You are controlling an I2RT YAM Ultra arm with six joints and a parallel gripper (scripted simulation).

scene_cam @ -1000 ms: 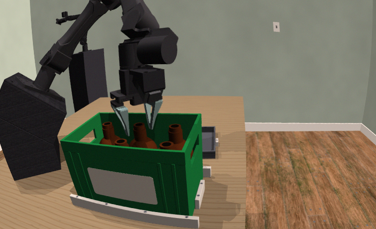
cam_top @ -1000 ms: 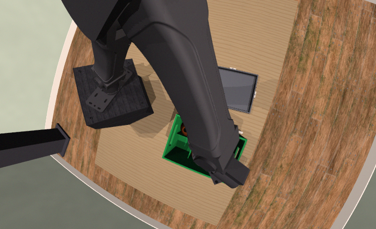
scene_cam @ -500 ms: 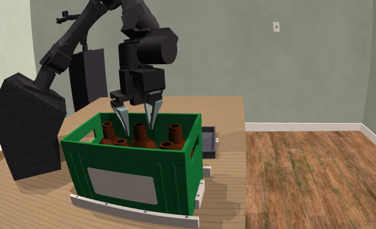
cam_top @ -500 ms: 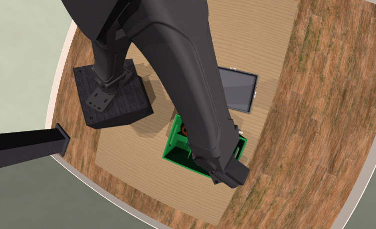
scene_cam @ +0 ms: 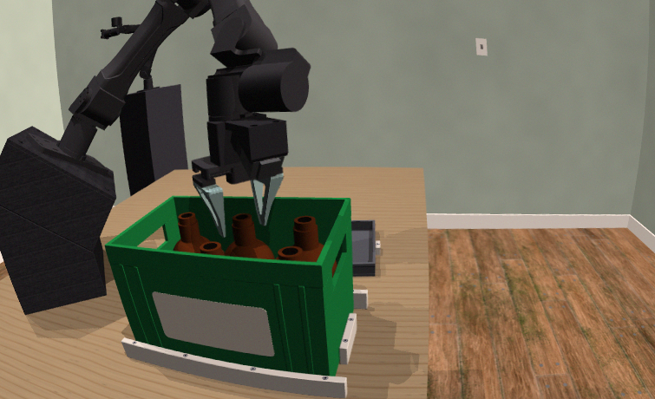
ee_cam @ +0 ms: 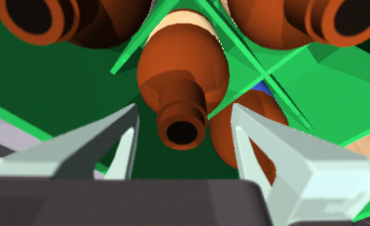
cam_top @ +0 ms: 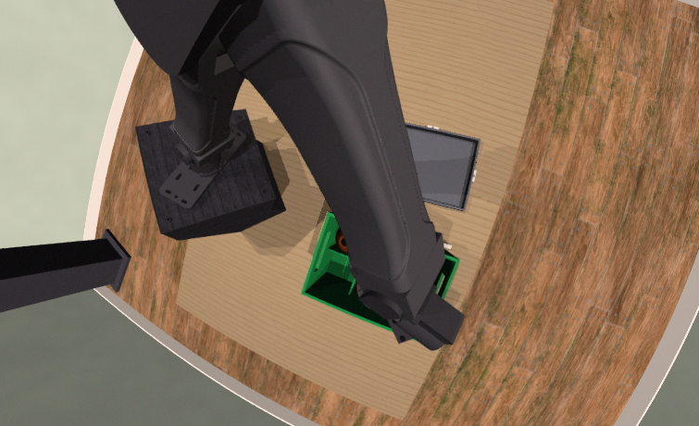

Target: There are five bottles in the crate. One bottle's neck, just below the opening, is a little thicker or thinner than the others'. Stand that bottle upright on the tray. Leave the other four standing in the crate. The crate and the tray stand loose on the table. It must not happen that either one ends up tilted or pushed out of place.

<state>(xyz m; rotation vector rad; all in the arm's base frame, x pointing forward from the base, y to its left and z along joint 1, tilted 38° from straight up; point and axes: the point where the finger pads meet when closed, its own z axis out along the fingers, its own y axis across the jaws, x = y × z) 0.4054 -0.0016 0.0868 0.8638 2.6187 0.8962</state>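
My gripper [scene_cam: 244, 230] [ee_cam: 185, 112] is open and empty, pointing down over the crate. In the wrist view its fingertips appear on either side of the neck of one brown bottle [ee_cam: 183, 64] [scene_cam: 243, 235], touching nothing visible. The green crate [cam_top: 318, 264] [scene_cam: 310, 336] holds five upright brown bottles; the others include a left one [scene_cam: 187, 230], a right one [scene_cam: 304, 235] and two nearer ones [scene_cam: 211, 247] [scene_cam: 290, 254]. No clear neck difference shows. The dark grey tray [cam_top: 444, 177] [scene_cam: 363, 243] carries no bottle in its visible part; my arm hides some of it.
Green dividers [ee_cam: 264, 74] stand between the bottles. Pale strips [scene_cam: 220, 366] [scene_cam: 348, 339] lie along the crate's foot. The wooden table [cam_top: 268, 301] continues around the crate and tray. A dark pedestal [scene_cam: 153, 134] with another arm-like fixture stands behind at the left.
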